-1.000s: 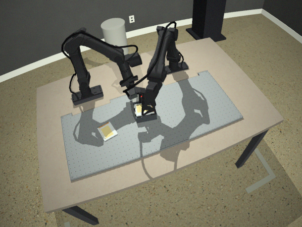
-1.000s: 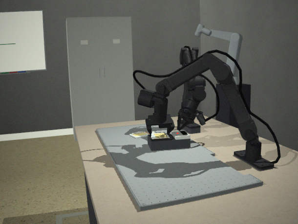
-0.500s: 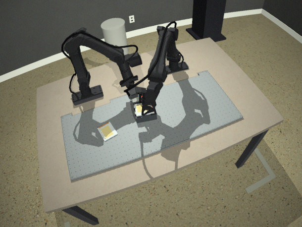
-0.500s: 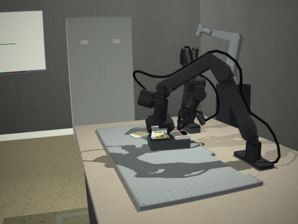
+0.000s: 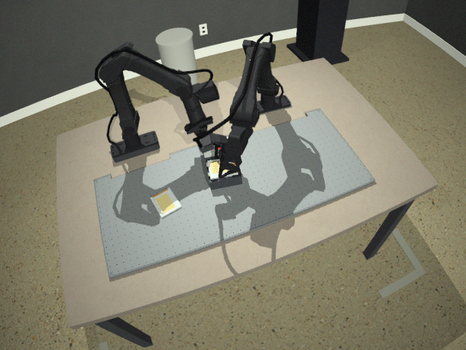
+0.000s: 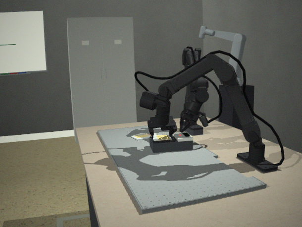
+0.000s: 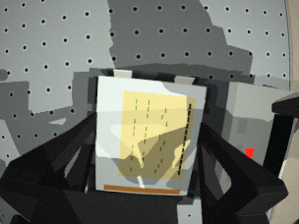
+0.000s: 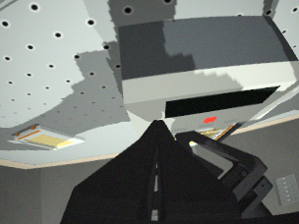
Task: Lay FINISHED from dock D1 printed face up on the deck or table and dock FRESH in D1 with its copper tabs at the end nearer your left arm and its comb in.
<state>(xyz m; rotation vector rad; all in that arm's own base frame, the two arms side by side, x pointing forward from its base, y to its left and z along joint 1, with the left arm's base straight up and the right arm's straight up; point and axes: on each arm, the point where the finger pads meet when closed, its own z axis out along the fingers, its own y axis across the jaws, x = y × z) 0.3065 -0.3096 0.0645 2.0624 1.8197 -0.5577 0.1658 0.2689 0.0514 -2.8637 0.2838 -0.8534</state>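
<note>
FINISHED (image 5: 215,169) (image 6: 161,137) (image 7: 110,142), with green and black printed dashes, lies face up within the walls of D1 (image 5: 228,184) (image 6: 171,146) (image 8: 162,49). My left gripper (image 5: 230,168) (image 6: 162,135) (image 7: 149,123) is shut on its two sides. Its orange strip is nearest that gripper's palm; two pale hooks show at its opposite edge. I cannot tell how far it is raised. My right gripper (image 6: 181,131) (image 8: 157,127) is shut and empty, its tips at D1's display housing. FRESH (image 5: 164,202) (image 6: 141,136) (image 8: 46,140) lies flat on the deck; I cannot make out its comb.
D1's pale housing (image 7: 243,118) with a red light and dark display stands beside the bay, toward the arm bases. The perforated deck (image 5: 328,153) (image 6: 198,196) surrounds D1, with table top (image 5: 382,168) beyond it. Both grippers are close together over D1.
</note>
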